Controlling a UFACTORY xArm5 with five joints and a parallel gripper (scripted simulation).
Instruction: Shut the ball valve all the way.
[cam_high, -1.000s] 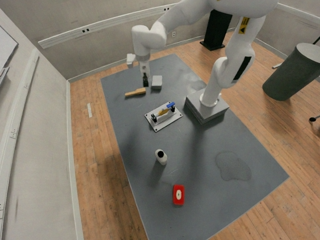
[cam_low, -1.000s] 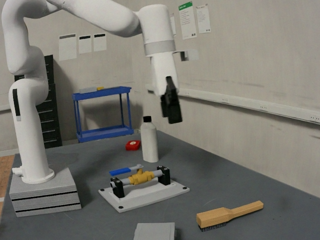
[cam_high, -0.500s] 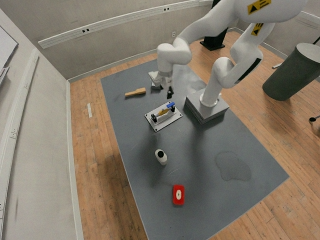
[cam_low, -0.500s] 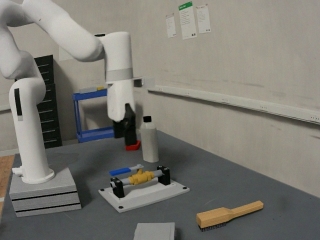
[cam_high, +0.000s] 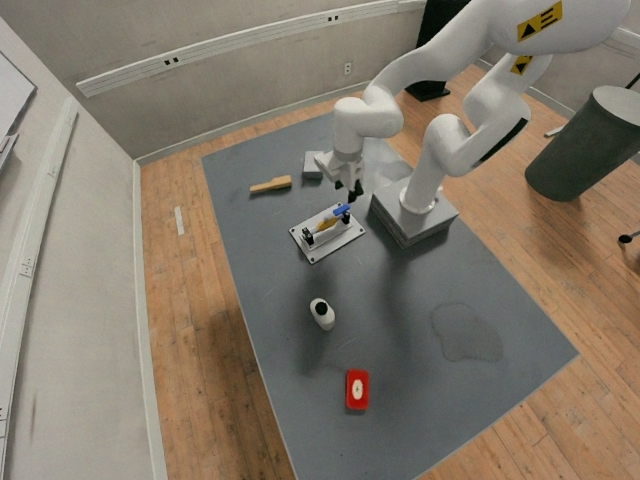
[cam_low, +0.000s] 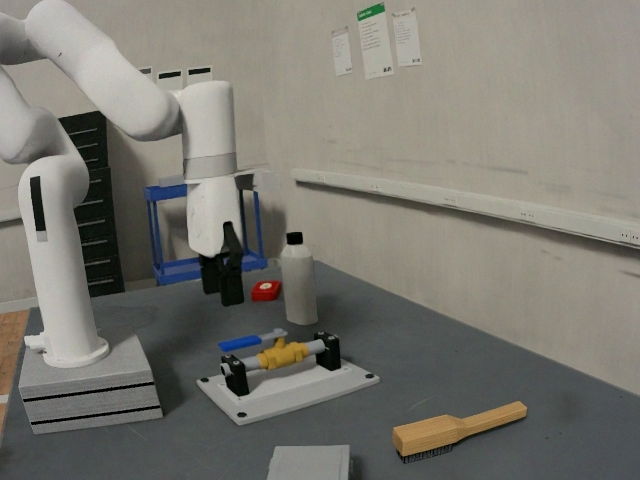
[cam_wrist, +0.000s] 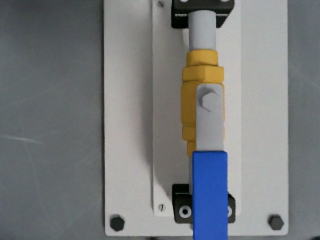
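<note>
The ball valve (cam_high: 326, 223) (cam_low: 281, 355) (cam_wrist: 192, 100) has a yellow body on a grey pipe, held by two black clamps on a white base plate (cam_high: 330, 242) (cam_low: 289, 395) (cam_wrist: 130, 125). Its blue-tipped handle (cam_high: 341, 210) (cam_low: 240, 342) (cam_wrist: 210, 195) lies along the pipe, pointing toward the arm's base. My gripper (cam_high: 354, 195) (cam_low: 224, 297) hangs a short way above the handle end of the valve, pointing down. Its fingers are partly apart with nothing between them. The fingers do not show in the wrist view.
A wooden brush (cam_high: 270, 184) (cam_low: 457, 426) and a grey block (cam_high: 311, 165) (cam_low: 309, 461) lie beyond the valve. A white bottle (cam_high: 322, 313) (cam_low: 298, 281) and a red flat case (cam_high: 357, 389) (cam_low: 266, 290) stand on the other side. The arm's pedestal (cam_high: 413, 211) (cam_low: 87, 384) is close beside the plate.
</note>
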